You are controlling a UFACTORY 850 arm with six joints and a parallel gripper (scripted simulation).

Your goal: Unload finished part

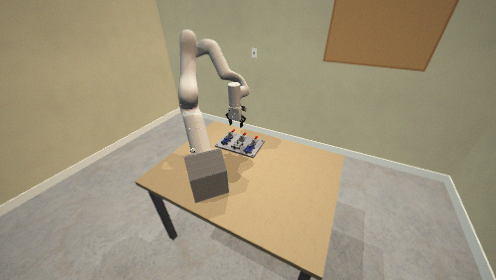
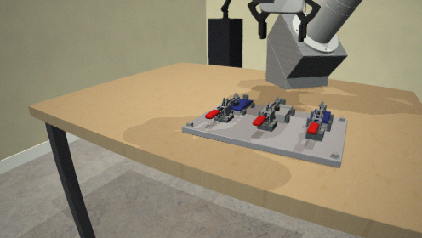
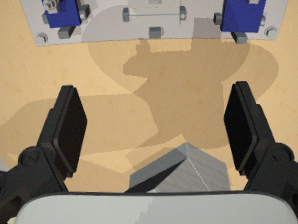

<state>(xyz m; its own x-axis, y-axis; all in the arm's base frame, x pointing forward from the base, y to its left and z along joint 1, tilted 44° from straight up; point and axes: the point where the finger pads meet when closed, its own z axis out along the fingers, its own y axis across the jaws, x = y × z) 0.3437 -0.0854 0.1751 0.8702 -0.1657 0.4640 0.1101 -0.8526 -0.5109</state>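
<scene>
Pincer (image 1: 235, 123) (image 2: 282, 34) (image 3: 154, 101): released, fingers wide apart, grasping nothing, held above the bench (image 1: 280, 185) (image 2: 128, 98) (image 3: 110, 75). Finished part (image 1: 238, 145) (image 2: 284, 112) (image 3: 154, 9): pale grey, seated in the fixture's middle nest, between two blue blanks; slot not discernible. Bare bench surface borders the fixture plate (image 1: 225, 146) (image 2: 255, 142) (image 3: 105, 32).

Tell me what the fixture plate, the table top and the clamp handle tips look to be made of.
The fixture plate: probably metal, matt, going by its even grey and crisp edges. The table top: wood or wood-look laminate, satin, given its tan color and faint grain. The clamp handle tips: likely plastic or rubber sleeves, judging by their uniform bright red and rounded ends.
</scene>
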